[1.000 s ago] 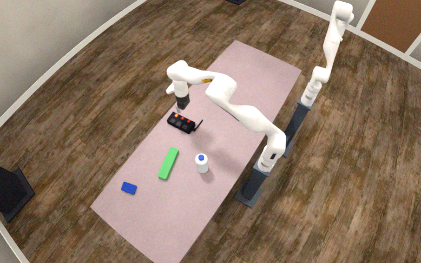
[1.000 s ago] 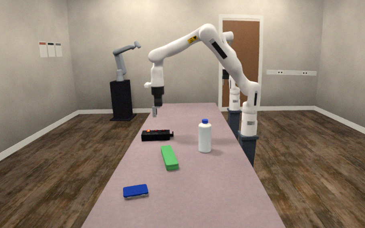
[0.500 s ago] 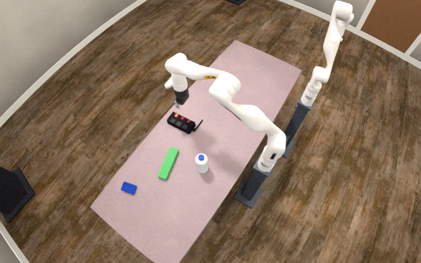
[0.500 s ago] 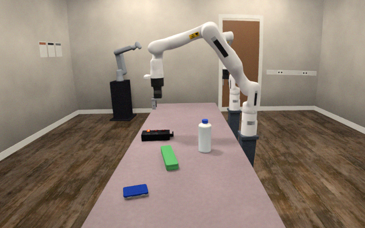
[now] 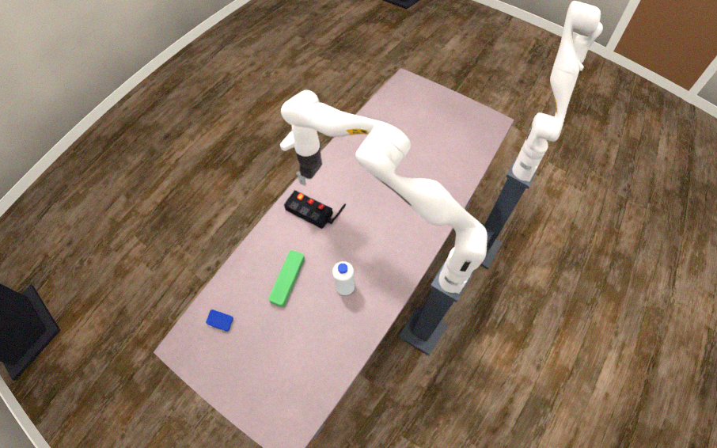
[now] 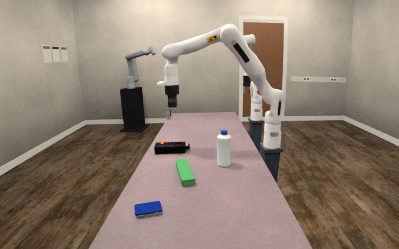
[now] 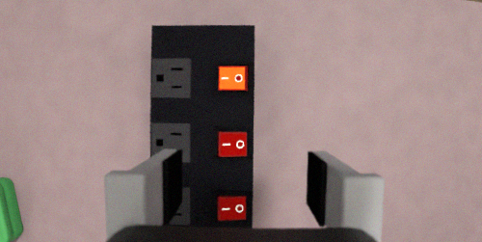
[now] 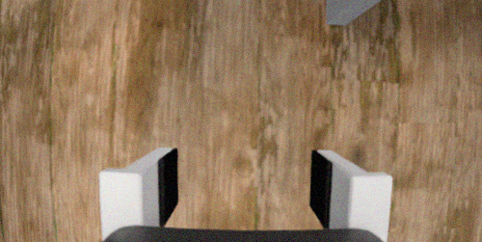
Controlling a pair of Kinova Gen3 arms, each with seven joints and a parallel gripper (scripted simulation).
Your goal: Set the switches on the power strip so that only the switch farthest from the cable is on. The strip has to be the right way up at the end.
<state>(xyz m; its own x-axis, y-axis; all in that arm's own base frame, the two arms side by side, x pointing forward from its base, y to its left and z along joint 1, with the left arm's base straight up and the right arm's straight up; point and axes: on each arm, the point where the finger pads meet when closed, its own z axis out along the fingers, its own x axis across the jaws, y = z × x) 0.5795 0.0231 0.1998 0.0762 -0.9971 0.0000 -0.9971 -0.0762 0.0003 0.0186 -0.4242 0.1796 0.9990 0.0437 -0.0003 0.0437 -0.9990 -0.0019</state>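
Pwr strip upright, only sw. farthest from cable lit.

matt black power strip, wood-look plank floor, smooth white plastic-looking bottle
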